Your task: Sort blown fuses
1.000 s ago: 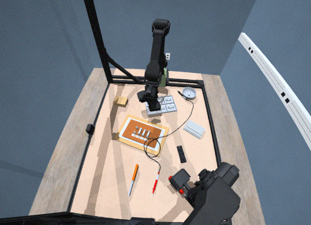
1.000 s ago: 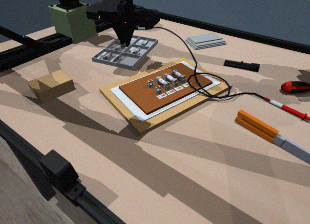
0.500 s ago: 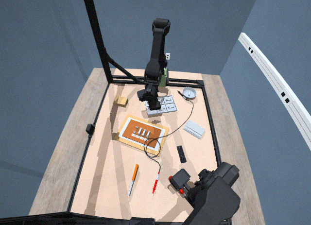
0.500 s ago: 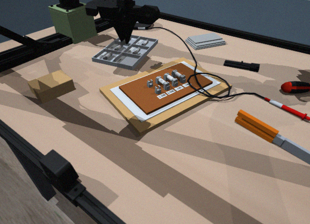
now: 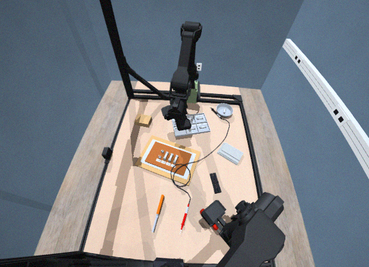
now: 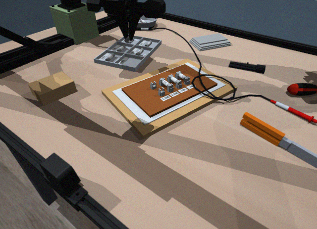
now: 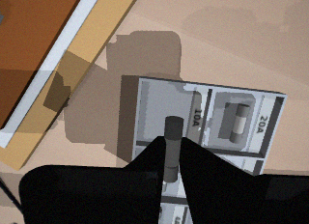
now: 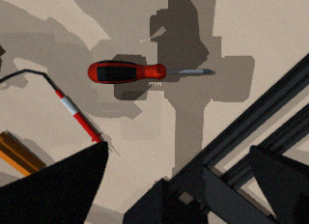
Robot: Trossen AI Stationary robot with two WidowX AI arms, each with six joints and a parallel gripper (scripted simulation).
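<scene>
Screwdriver [image 6: 303,89] cut off at exterior edge; clip labels [image 6: 174,94] too small.

The tool [image 7: 172,142] grips a fuse [image 7: 172,154] above a compartmented tray [image 7: 238,154].
</scene>
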